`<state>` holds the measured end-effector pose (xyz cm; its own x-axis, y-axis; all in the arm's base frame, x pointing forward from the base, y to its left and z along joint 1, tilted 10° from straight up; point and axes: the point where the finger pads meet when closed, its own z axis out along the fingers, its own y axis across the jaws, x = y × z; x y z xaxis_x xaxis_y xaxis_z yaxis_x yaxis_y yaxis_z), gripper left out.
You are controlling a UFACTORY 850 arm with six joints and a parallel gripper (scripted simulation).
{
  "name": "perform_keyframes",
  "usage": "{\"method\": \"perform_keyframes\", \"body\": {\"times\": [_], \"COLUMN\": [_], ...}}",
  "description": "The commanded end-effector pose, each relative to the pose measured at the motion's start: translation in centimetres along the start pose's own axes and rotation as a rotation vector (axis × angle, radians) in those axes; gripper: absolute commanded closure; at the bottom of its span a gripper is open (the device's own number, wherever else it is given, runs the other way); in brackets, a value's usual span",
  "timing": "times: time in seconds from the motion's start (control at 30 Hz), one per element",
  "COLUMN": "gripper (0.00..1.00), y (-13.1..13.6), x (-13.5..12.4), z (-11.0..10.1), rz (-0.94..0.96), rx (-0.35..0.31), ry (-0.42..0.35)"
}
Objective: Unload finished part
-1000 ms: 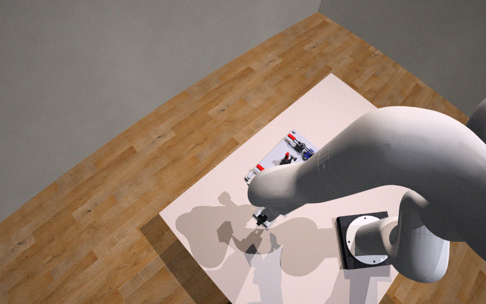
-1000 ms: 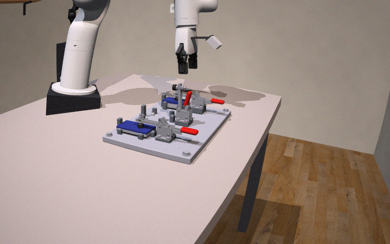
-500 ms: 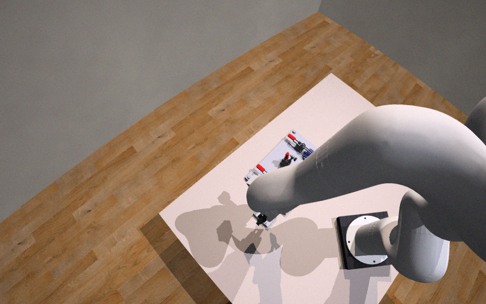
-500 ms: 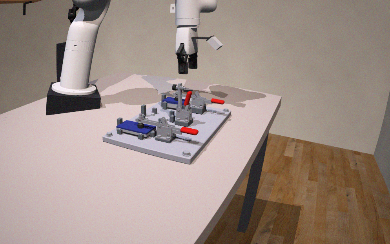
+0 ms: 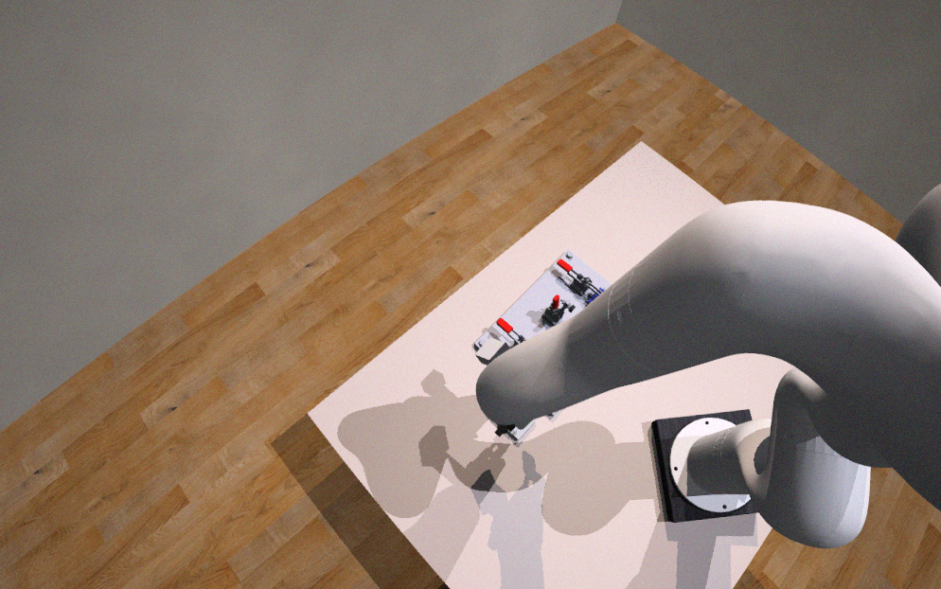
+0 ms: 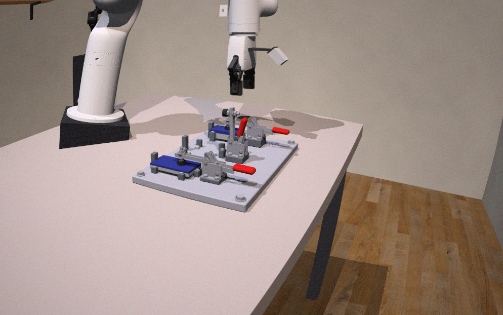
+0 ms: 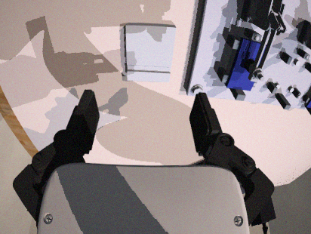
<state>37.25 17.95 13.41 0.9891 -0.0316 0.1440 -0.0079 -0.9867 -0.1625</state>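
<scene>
The finished grey part (image 7: 148, 52), with a slot line across it, lies flat on the table just off the end of the fixture plate (image 7: 250, 32); it also shows in the overhead view (image 5: 490, 347). My gripper (image 7: 144, 103) (image 6: 239, 83) is open and empty, well above the table and apart from the part. Two blue blanks (image 6: 172, 164) (image 6: 221, 129) sit in the outer nests under clamps whose red handles (image 6: 244, 169) (image 6: 280, 130) lie flat. The middle clamp's red handle (image 6: 241, 126) stands up over an empty nest. From the exterior view the part is hidden behind the fixture.
The arm's base (image 6: 94, 126) stands on a black block at the back of the table. The table edge (image 6: 333, 178) runs close to the right of the fixture. My arm hides part of the fixture in the overhead view.
</scene>
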Motion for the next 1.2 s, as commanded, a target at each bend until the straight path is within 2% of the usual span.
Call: {"method": "perform_keyframes", "body": {"times": [0.0, 0.37, 0.6, 0.87, 1.17], "gripper": [0.05, 0.05, 0.05, 0.05, 0.05], "y": [-0.1, -0.1, -0.1, -0.2, -0.3], "x": [0.1, 0.1, 0.1, 0.1, 0.2], "z": [-0.1, -0.2, -1.0, -2.6, -6.6], "rz": [0.002, 0.002, 0.002, 0.002, 0.002], "rx": [-0.041, -0.041, -0.041, -0.041, -0.041], "ry": [-0.025, -0.025, -0.025, -0.025, -0.025]}}
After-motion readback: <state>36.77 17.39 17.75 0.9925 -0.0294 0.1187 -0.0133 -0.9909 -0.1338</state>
